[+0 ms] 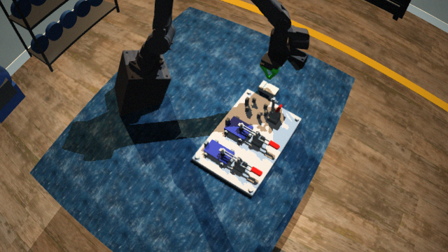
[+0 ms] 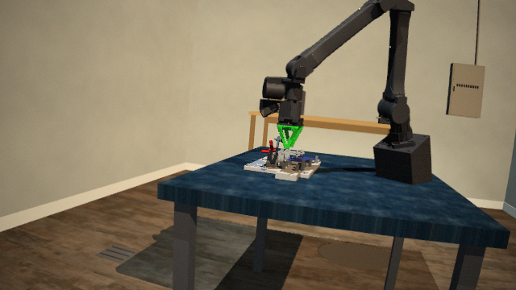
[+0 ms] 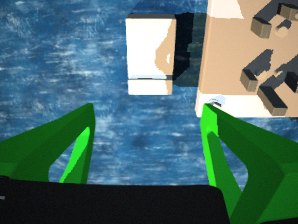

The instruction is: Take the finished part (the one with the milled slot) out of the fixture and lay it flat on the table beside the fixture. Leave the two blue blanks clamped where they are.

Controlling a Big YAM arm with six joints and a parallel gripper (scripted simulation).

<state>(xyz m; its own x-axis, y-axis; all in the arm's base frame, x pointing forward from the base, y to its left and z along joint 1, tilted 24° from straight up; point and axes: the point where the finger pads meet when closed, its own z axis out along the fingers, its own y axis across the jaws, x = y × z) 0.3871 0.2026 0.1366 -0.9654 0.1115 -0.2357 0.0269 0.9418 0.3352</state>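
The green-fingered end effector (image 1: 269, 75) (image 2: 288, 146) (image 3: 148, 112) hangs open above the blue bench (image 1: 140, 196) (image 2: 343, 201) (image 3: 55, 60), nothing between its fingers. In our wrist view, the finished part (image 1: 268, 89) (image 2: 286, 176) (image 3: 150, 52), pale with a slot across it near one end, lies flat on the bench just beside the fixture (image 1: 224, 140) (image 2: 258, 167) (image 3: 212, 55), apart from its edge. We see two blue blanks (image 1: 219, 150) (image 2: 306, 159) on the fixture, each beneath a lowered clamp with a red handle. At the end nearest the part, a third clamp (image 1: 274, 115) (image 2: 272, 155) stands with its red handle raised beside a vacant group of locating posts.
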